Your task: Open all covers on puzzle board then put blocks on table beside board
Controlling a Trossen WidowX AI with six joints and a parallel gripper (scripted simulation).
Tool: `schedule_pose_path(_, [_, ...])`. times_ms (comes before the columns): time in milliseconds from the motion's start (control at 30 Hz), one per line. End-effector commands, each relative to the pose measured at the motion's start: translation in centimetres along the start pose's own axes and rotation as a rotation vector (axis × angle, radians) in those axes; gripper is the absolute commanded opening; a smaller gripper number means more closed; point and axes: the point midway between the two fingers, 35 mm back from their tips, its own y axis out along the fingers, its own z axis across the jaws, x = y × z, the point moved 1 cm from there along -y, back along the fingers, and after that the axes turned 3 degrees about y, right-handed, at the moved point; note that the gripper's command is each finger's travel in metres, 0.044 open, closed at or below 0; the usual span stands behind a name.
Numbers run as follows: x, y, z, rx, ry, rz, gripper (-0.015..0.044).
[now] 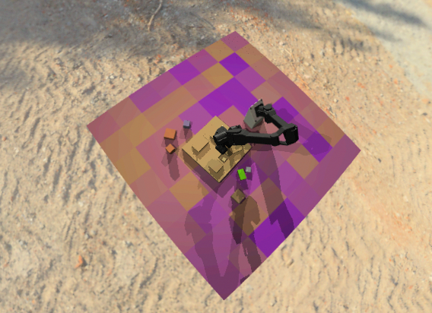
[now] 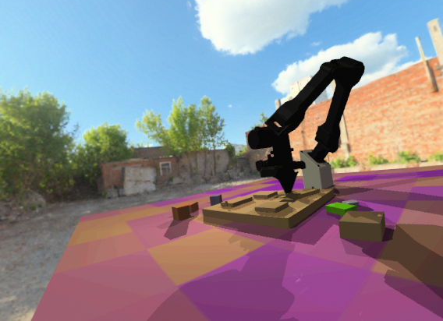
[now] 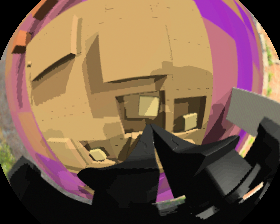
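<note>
The tan puzzle board (image 1: 205, 159) (image 2: 246, 220) (image 3: 188, 40) lies on the table with raised tan covers. One broad cover (image 1: 200, 144) (image 3: 133, 42) and another cover (image 1: 215, 166) (image 2: 271, 206) stand clear of the hand. In the wrist view a pale yellow block (image 3: 148, 106) sits in an uncovered square well, a second pale block (image 3: 190, 121) in the well to its right, and a third (image 3: 97, 154) in an opening at the lower left. My gripper (image 2: 288, 192) (image 3: 150, 127) is shut and empty, tips low at the board just below the middle well. The fingers hide part of the board there.
Two orange blocks (image 1: 169, 134) (image 2: 181, 212) and a blue-grey block (image 1: 186, 124) (image 2: 215, 199) stand off one side of the board. A green block (image 1: 242, 174) (image 2: 341, 208), a small grey block (image 1: 248, 169) and a tan block (image 1: 238, 196) (image 2: 362, 226) lie off another. The grey arm base (image 2: 317, 175) stands behind.
</note>
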Motion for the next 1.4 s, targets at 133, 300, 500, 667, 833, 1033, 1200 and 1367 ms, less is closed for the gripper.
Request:
schedule_pose_path(133, [-0.8,-0.1,0.8,0.005,0.0,0.006,0.0])
schedule_pose_path(300, [-1.1,-0.1,1.0,0.005,0.0,0.006,0.0])
schedule_pose_path(500, [-1.7,-0.1,1.3,0.005,0.0,0.006,0.0])
schedule_pose_path(667, [-2.3,-0.1,1.7,0.005,0.0,0.007,0.0])
schedule_pose_path(833, [-2.7,-0.1,1.9,0.005,0.0,0.007,0.0])
schedule_pose_path(1033, [-2.7,-0.8,1.9,0.005,0.0,0.006,0.0])
schedule_pose_path(1200, [-2.6,-1.4,2.0,0.005,0.0,0.005,0.0])
schedule_pose_path(1367, [-2.6,-2.0,2.0,0.005,0.0,0.004,0.0])
